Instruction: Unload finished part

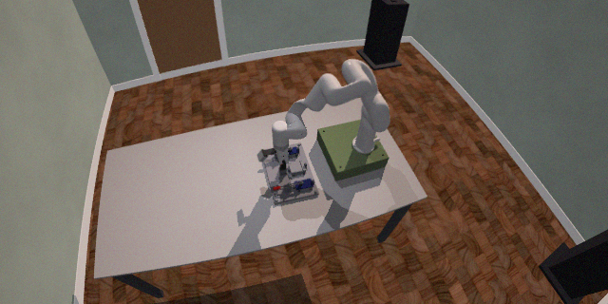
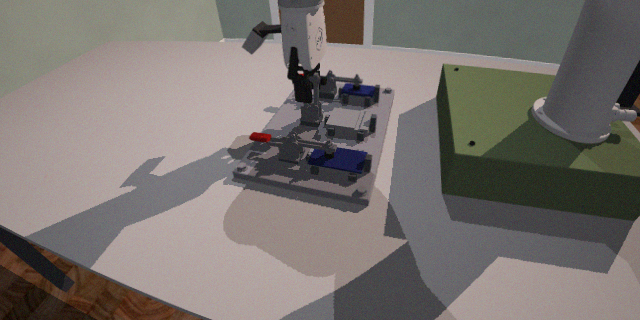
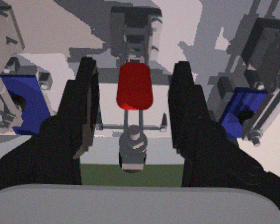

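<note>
The finished part, grey with a slot, sits in the middle nest. The middle clamp has its arm upright, off the part. Its red handle stands between my fingers, with a gap on each side. My gripper is open, above the fixture beside the part. The near blue blank and the far blue blank sit in the outer nests, clamp arms lowered over them. Exact seating on the pads cannot be told.
The near clamp's red handle sticks out away from the robot base. The fixture plate lies on the pale table. The green robot pedestal stands to the right of the fixture.
</note>
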### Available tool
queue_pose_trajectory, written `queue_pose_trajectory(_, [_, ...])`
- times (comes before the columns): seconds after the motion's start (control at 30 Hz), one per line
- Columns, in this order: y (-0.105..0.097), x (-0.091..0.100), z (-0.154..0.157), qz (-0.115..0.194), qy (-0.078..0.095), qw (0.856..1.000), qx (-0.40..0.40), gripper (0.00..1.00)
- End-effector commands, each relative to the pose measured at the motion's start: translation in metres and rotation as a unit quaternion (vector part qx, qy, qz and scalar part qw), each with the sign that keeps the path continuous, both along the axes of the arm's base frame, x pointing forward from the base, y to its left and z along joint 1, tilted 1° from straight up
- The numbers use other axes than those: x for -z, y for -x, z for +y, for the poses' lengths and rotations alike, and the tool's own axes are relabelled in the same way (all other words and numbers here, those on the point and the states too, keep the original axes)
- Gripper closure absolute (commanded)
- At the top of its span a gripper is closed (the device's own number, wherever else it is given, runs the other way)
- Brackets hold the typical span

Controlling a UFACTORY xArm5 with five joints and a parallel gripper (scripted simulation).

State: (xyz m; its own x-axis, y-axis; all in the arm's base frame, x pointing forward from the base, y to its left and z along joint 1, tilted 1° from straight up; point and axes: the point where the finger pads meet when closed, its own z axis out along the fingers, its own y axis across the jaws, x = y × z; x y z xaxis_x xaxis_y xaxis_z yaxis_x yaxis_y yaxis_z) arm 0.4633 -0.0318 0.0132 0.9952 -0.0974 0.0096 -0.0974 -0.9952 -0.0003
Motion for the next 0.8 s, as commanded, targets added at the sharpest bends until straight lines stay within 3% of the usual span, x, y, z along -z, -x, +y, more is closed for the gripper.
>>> queue_pose_trajectory(0.0, [-0.002,-0.012,0.000,-0.002,0.000,1.000,0.000,0.53])
queue_pose_trajectory(0.33, [-0.001,-0.038,0.000,-0.002,0.000,1.000,0.000,0.53])
queue_pose_trajectory(0.77, [-0.001,-0.043,0.000,-0.002,0.000,1.000,0.000,0.53])
